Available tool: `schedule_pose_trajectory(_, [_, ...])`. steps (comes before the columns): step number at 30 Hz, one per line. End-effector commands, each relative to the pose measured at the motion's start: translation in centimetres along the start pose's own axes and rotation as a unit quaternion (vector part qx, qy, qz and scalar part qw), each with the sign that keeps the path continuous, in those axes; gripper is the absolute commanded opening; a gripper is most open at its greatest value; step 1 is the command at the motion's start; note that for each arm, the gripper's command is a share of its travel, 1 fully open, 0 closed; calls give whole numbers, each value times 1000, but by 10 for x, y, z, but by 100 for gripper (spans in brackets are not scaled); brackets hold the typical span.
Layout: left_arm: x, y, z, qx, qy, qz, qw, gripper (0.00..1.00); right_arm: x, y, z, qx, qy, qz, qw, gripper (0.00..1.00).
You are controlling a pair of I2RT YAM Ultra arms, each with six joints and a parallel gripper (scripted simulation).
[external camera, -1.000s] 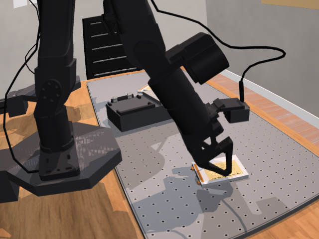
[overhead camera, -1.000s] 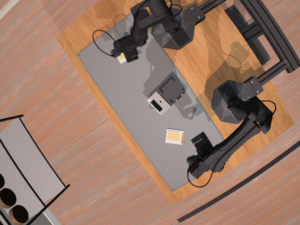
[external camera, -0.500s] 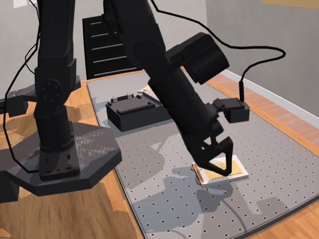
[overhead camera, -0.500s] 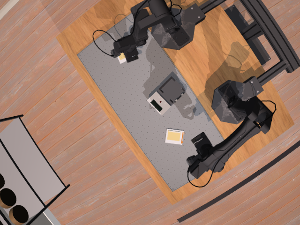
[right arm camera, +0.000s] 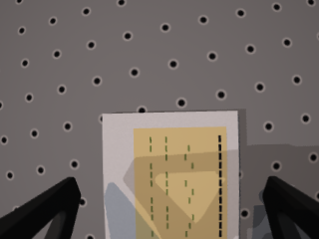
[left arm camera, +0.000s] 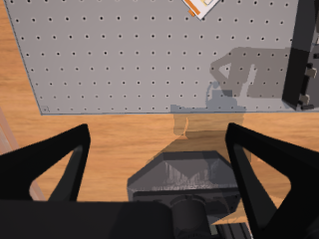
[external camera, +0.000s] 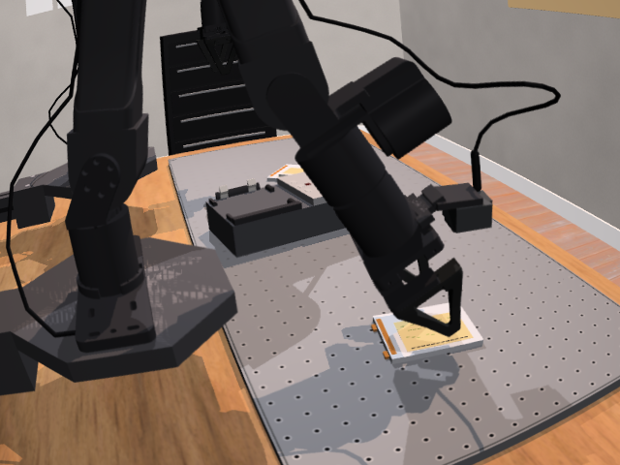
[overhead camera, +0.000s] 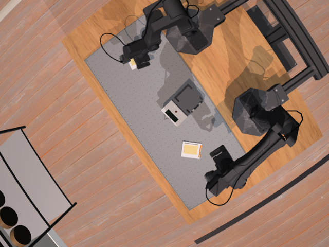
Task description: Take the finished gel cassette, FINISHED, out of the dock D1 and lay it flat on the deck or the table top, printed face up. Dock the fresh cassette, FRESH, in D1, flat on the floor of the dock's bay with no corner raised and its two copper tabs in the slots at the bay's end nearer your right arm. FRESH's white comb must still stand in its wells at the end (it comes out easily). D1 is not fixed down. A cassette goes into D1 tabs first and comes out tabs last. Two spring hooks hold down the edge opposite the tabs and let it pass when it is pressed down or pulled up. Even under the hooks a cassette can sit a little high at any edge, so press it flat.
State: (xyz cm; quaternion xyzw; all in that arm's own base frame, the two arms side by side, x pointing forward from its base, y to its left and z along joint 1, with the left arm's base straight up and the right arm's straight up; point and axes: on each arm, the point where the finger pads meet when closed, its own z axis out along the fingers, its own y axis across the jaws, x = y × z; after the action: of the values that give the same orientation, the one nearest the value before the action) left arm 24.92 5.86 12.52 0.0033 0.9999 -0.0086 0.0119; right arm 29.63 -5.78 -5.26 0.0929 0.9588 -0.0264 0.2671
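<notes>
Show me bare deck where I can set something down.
Two patches: between the dock and the banded cassette, and between dock and other cassette. Crowded: banded cassette, under the right gripper.
</notes>
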Motion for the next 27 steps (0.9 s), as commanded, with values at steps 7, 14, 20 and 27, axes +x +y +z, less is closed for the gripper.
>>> schedule_pose_trajectory(7, [2,0,-7,1,-12,0,1000,100,-19,0,0,0,-22,0,1000,98])
schedule_pose_trajectory(14, [2,0,-7,1,-12,0,1000,100,-15,0,1,0,-11,0,1000,98])
schedule_pose_trajectory(20, [2,0,-7,1,-12,0,1000,100,-10,0,1,0,-11,0,1000,98])
schedule_pose_trajectory(27, [2,0,-7,1,-12,0,1000,100,-10,0,1,0,-11,0,1000,98])
